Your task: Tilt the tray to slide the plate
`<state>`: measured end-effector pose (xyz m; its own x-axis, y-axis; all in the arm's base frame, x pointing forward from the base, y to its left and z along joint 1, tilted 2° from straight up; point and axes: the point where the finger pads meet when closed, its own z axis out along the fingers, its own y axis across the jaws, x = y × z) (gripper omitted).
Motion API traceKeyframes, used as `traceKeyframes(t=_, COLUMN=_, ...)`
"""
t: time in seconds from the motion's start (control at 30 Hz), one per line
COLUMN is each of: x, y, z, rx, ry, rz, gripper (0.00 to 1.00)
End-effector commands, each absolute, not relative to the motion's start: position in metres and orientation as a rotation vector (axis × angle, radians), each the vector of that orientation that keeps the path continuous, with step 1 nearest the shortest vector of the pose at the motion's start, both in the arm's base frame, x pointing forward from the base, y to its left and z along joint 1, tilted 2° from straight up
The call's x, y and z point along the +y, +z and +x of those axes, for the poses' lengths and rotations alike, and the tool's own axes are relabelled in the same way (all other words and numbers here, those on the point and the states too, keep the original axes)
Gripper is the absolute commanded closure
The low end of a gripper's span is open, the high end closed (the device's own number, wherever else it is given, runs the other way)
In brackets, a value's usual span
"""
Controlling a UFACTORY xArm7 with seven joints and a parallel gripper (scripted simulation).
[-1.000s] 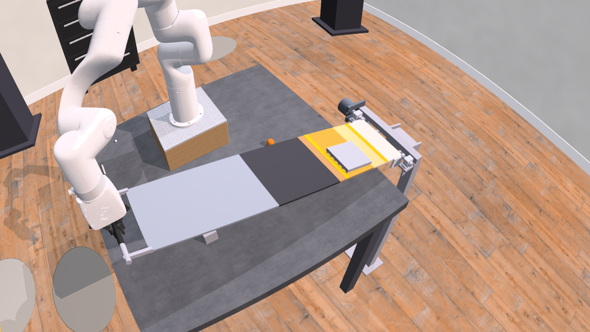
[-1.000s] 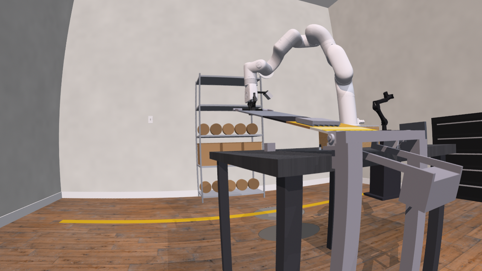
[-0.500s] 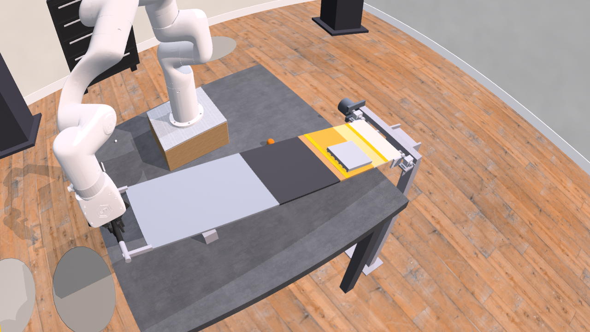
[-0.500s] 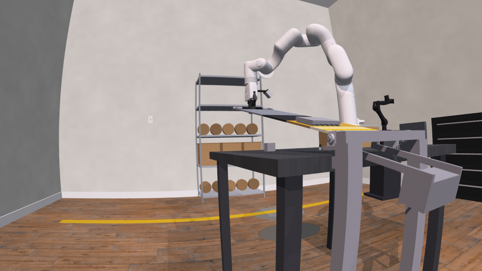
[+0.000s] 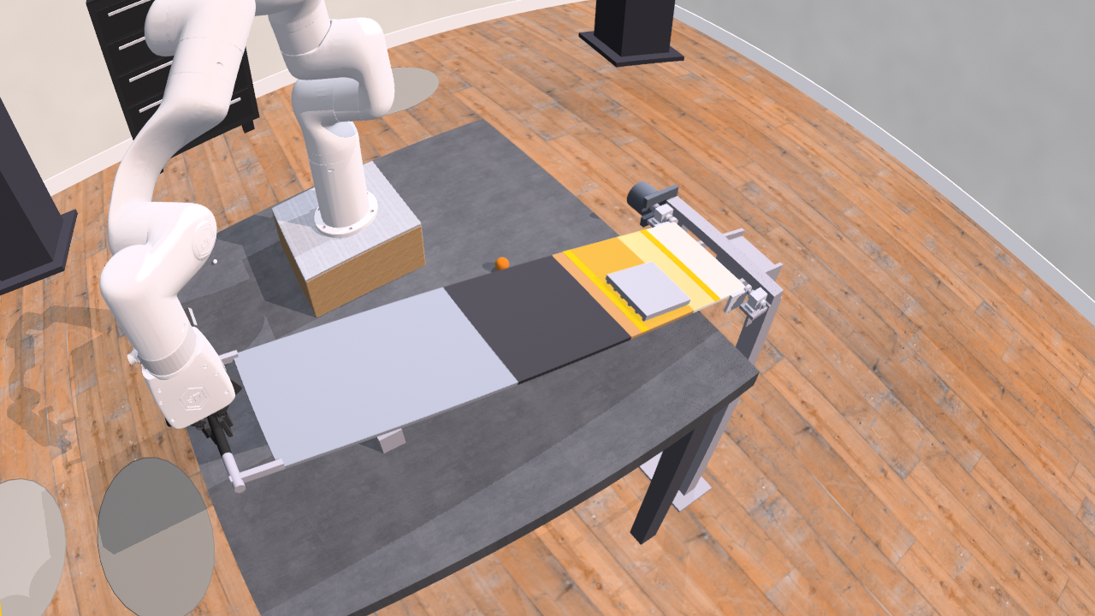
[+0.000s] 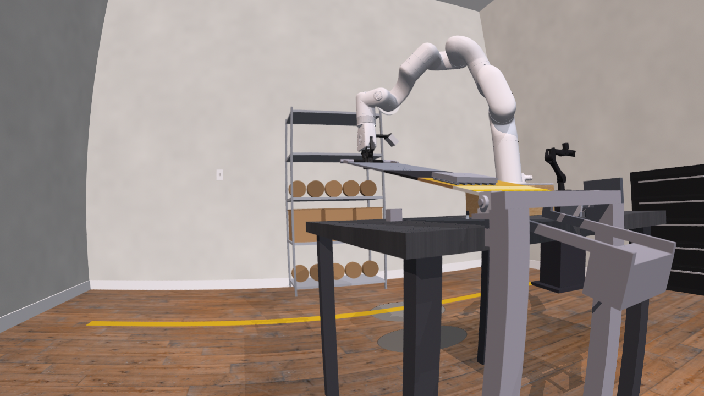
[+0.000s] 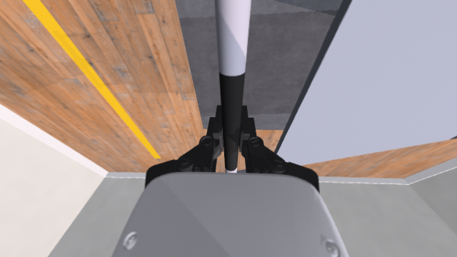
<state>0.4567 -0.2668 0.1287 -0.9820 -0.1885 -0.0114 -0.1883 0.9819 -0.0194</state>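
Wooden floor (image 5: 842, 229), arm bent over, tool (image 7: 231, 143) clamping tray handle (image 7: 232, 100)

Bright, even, sharp pictures without glare. The arm (image 5: 145, 229) casts a soft shadow on the floor (image 5: 45, 359) beyond the table's (image 5: 535, 475) left edge. Walls curve near the frame edges.

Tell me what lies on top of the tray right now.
Only the steel plate, flat on the tray between the two yellow lines. The bed beneath the plate is covered. The claw grips the handle bar at the raised end.
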Motion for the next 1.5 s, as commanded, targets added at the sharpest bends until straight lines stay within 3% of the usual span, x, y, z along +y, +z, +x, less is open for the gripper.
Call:
traceKeyframes(t=0.0, x=-0.267, y=0.131, z=0.458, rx=3.11, ry=-0.033, rz=-0.296, gripper=1.0)
traceKeyframes(t=0.2, x=-0.246, y=0.21, z=0.453, rx=3.11, ry=-0.033, rz=-0.296, gripper=1.0)
traceKeyframes(t=0.4, x=-0.266, y=0.136, z=0.458, rx=3.11, ry=-0.033, rz=-0.296, gripper=1.0)
traceKeyframes(t=1.13, x=-0.268, y=0.13, z=0.458, rx=3.11, ry=-0.033, rz=-0.296, gripper=1.0)
traceKeyframes(t=1.33, x=-0.246, y=0.209, z=0.453, rx=3.11, ry=-0.033, rz=-0.296, gripper=1.0)
traceKeyframes(t=1.47, x=-0.262, y=0.154, z=0.457, rx=3.11, ry=-0.033, rz=-0.296, gripper=1.0)
